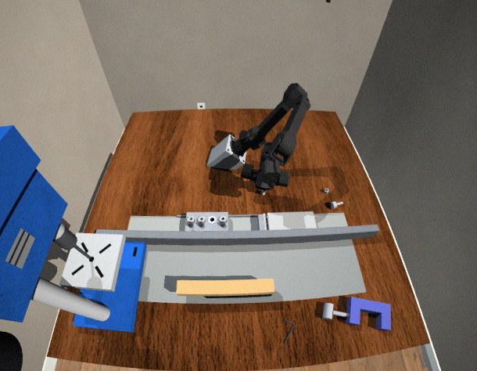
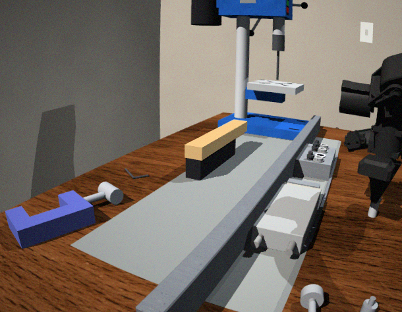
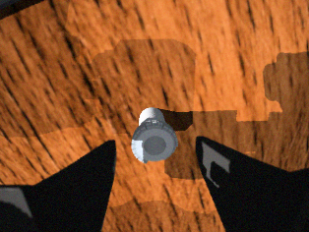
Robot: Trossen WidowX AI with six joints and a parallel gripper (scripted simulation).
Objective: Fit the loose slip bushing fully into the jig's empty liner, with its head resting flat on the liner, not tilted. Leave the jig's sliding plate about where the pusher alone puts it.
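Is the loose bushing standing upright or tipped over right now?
Upright. The bushing stands on end on the table, head up, between the gripper fingers.
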